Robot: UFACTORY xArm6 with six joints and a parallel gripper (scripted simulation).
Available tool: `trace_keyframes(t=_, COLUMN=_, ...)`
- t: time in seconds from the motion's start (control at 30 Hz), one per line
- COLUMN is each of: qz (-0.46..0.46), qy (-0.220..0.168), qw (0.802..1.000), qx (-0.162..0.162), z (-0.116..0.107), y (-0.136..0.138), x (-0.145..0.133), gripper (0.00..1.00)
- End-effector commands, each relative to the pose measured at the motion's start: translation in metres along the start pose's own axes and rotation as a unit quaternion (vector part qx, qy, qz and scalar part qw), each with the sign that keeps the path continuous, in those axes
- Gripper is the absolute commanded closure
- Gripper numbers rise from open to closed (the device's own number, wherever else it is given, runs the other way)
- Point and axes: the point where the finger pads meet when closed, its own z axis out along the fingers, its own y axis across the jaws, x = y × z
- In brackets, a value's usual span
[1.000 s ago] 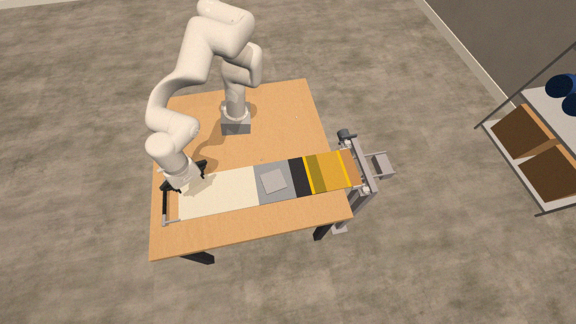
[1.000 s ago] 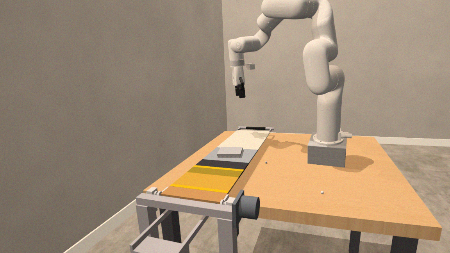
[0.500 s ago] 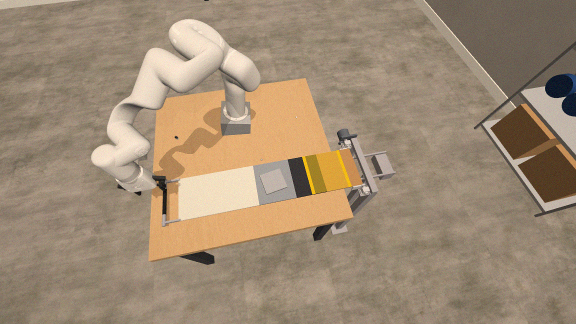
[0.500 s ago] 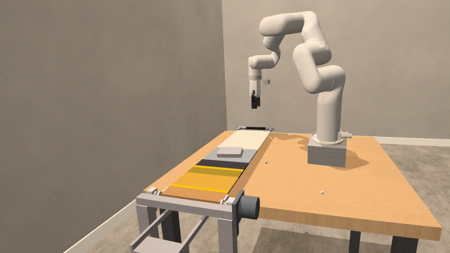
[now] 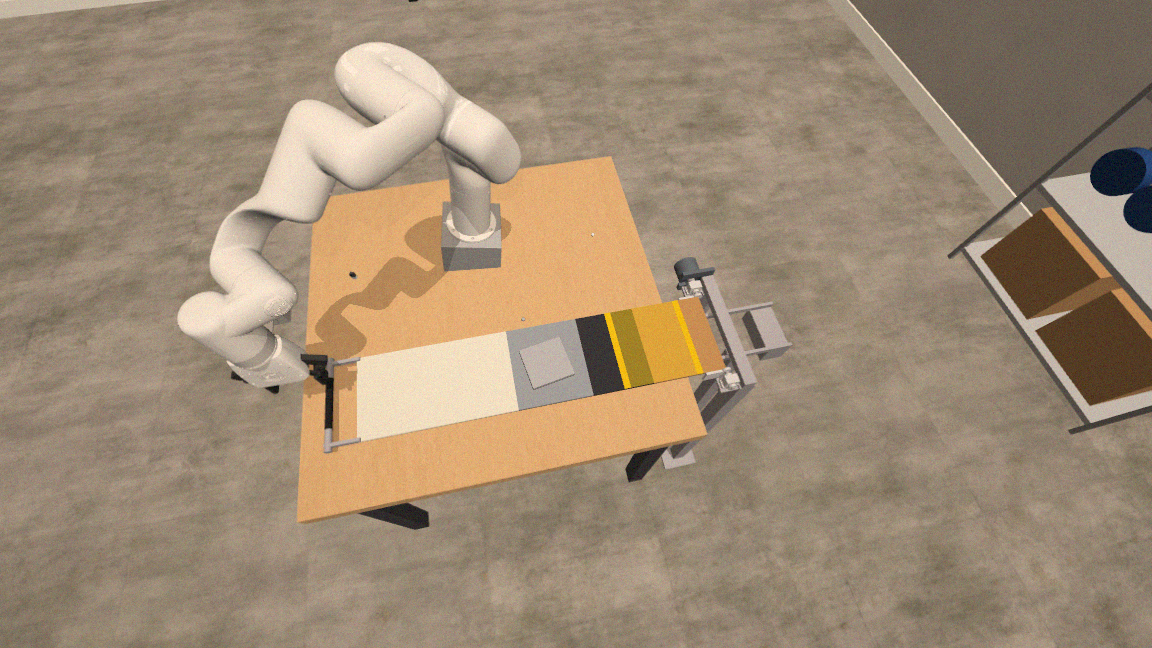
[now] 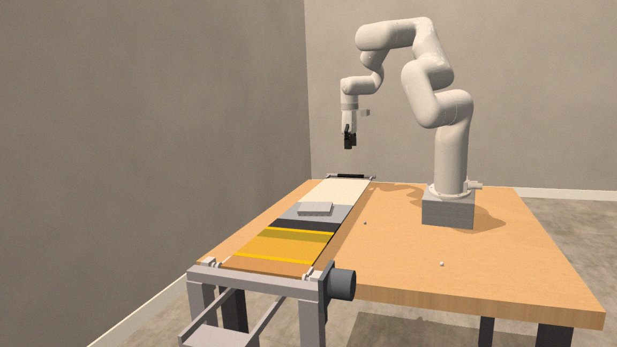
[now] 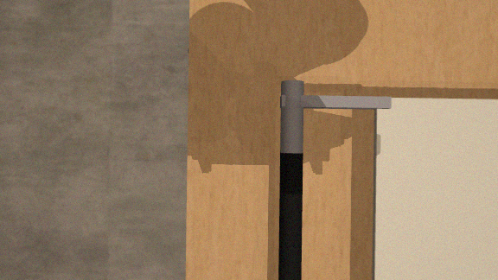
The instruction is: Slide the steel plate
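The long tray lies flat on the wooden table, hinged at the right end. Its bed runs from a cream section through grey and black to a tinted band between two solid yellow lines. The square steel plate lies flat on the grey section, short of the band. The tray's black-gripped handle bar is at the left end; it shows upright in the wrist view. My gripper hangs open and empty well above the handle's far end; its fingers are out of the wrist view.
The arm's grey base block stands at the back of the table. A grey hinge frame with a motor cylinder sticks out past the table's right end. A shelf with brown boxes stands far right. A wall runs alongside the tray.
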Motion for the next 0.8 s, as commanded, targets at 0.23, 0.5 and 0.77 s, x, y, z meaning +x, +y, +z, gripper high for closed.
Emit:
trace_keyframes(t=0.23, qz=0.000, qy=-0.001, qw=1.000, qx=0.002, z=0.044, y=0.000, x=0.000, gripper=0.00)
trace_keyframes(t=0.5, qz=0.000, qy=-0.001, qw=1.000, qx=0.002, z=0.048, y=0.000, x=0.001, gripper=0.59)
trace_keyframes(t=0.77, qz=0.000, qy=-0.001, qw=1.000, qx=0.002, z=0.048, y=0.000, x=0.001, gripper=0.59)
